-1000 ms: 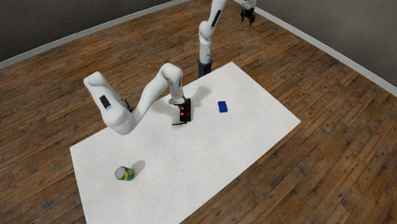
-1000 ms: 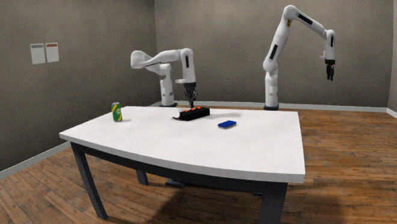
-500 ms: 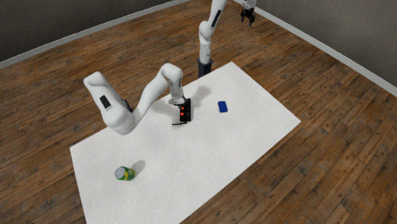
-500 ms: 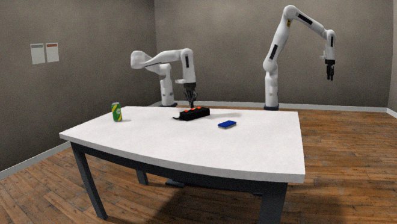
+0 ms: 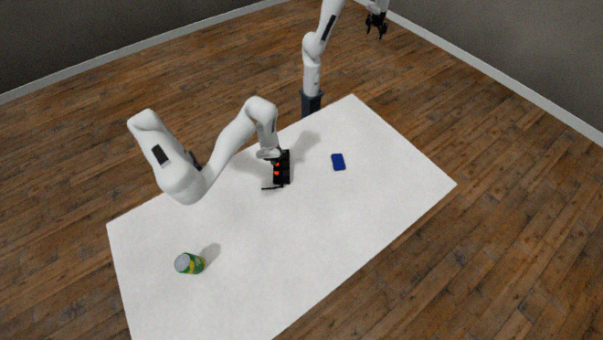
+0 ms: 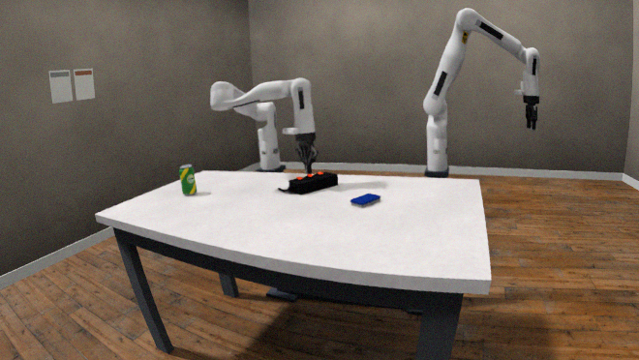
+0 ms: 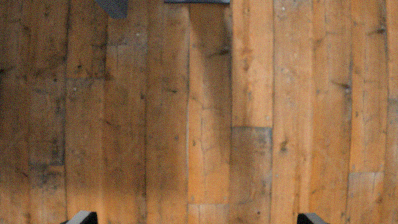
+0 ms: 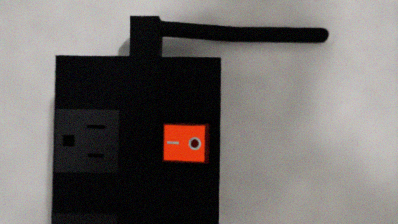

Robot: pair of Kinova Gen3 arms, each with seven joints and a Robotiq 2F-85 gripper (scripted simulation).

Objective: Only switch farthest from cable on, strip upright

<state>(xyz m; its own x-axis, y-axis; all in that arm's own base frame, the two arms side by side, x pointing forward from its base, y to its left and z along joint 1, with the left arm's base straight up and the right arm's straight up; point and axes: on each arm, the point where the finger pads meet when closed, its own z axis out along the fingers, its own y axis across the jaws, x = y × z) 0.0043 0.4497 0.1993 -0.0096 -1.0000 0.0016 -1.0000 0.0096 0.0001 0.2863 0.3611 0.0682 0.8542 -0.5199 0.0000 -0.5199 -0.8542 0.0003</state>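
Observation:
The black power strip (image 5: 285, 175) (image 6: 317, 184) (image 8: 140, 90) lies right way up, sockets and switches on top. Its short cable (image 5: 271, 187) (image 8: 245, 33) leaves the near end in the top view. The orange switch nearest the cable (image 5: 276, 173) (image 6: 299, 178) (image 8: 184, 143) shows a dark edge at its O end, which looks raised. The exterior view also shows the middle switch (image 6: 310, 175) and the farthest switch (image 6: 320, 173); their settings are unreadable. My right gripper (image 6: 310, 171) is shut, tips at or just above the middle switch; contact is unclear. My left gripper (image 5: 376, 36) (image 6: 531, 127) (image 7: 196, 218) is open, far from the strip.
A blue flat block (image 5: 338, 162) (image 6: 365, 199) lies on the white table (image 5: 297, 247) (image 6: 290, 227), to one side of the strip. A green and yellow can (image 5: 191, 264) (image 6: 188, 180) stands on the table's cable side, well away from the strip.

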